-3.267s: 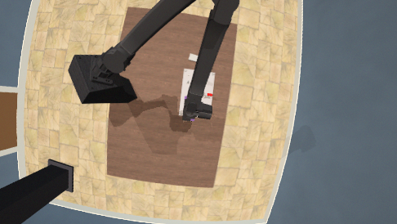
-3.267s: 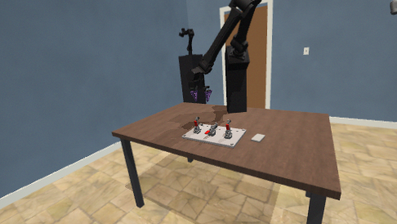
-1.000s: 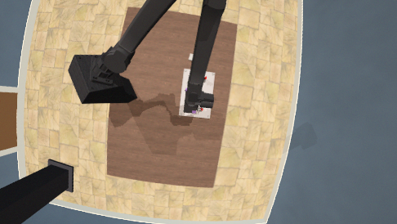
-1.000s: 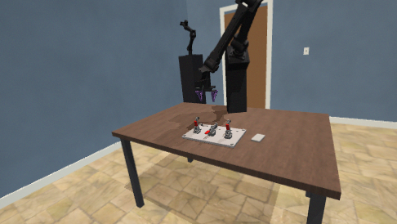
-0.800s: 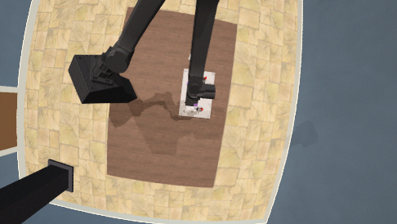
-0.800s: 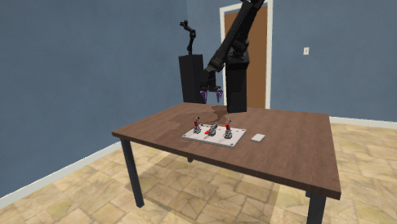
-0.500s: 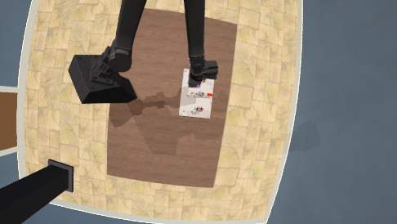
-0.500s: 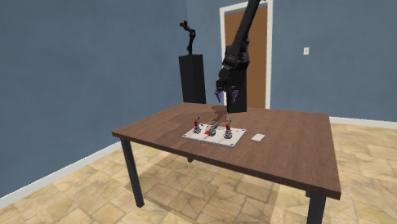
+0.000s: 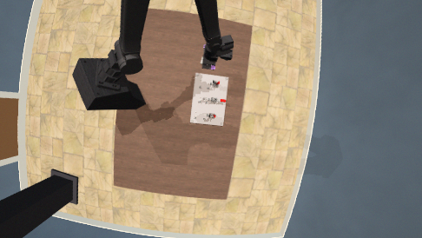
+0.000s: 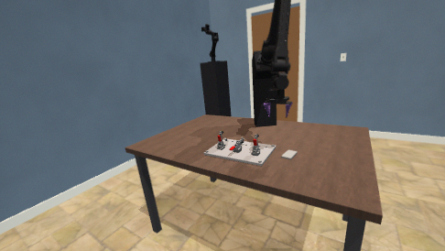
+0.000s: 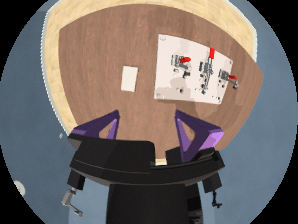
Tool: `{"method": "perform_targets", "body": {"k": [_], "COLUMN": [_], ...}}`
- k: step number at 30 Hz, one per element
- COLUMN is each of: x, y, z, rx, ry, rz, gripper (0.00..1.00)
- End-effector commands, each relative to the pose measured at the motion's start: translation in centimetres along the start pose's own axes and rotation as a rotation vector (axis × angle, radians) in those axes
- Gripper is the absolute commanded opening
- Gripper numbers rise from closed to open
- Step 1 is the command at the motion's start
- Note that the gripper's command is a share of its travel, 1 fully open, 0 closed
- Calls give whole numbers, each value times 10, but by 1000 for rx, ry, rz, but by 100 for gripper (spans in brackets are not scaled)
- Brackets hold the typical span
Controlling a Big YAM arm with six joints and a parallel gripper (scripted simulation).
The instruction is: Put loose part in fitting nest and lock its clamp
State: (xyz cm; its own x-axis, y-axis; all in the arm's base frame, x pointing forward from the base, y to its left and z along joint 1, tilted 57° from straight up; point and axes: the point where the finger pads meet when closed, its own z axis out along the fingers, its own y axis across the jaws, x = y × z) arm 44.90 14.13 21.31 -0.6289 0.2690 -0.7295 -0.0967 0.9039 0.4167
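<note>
Open, empty pincer (image 10: 276, 108) hangs high above the worktop (image 10: 320, 151) — plate (image 10: 289, 154) below unpicked, fixture (image 10: 265, 156) beside it unloaded — everything remains.

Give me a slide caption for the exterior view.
Open gripper hangs high above the table, over the loose part beside the clamp fixture.

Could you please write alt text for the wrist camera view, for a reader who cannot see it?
Seen from high above a brown table, the open gripper with purple fingers holds nothing. A small white loose part lies on the table between the fingers' lines of sight, left of a white fixture plate carrying three red-handled clamps.
</note>
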Motion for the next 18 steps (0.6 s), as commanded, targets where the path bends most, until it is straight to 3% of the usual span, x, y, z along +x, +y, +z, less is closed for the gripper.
{"method": "perform_targets", "body": {"k": [1,12,18], "x": [-7,-14,-14], "y": [31,70,71], "z": [1,-5,-4], "rx": [-10,-19,-15], "ry": [9,-7,-6], "rz": [44,45,47], "gripper": [92,92,92]}}
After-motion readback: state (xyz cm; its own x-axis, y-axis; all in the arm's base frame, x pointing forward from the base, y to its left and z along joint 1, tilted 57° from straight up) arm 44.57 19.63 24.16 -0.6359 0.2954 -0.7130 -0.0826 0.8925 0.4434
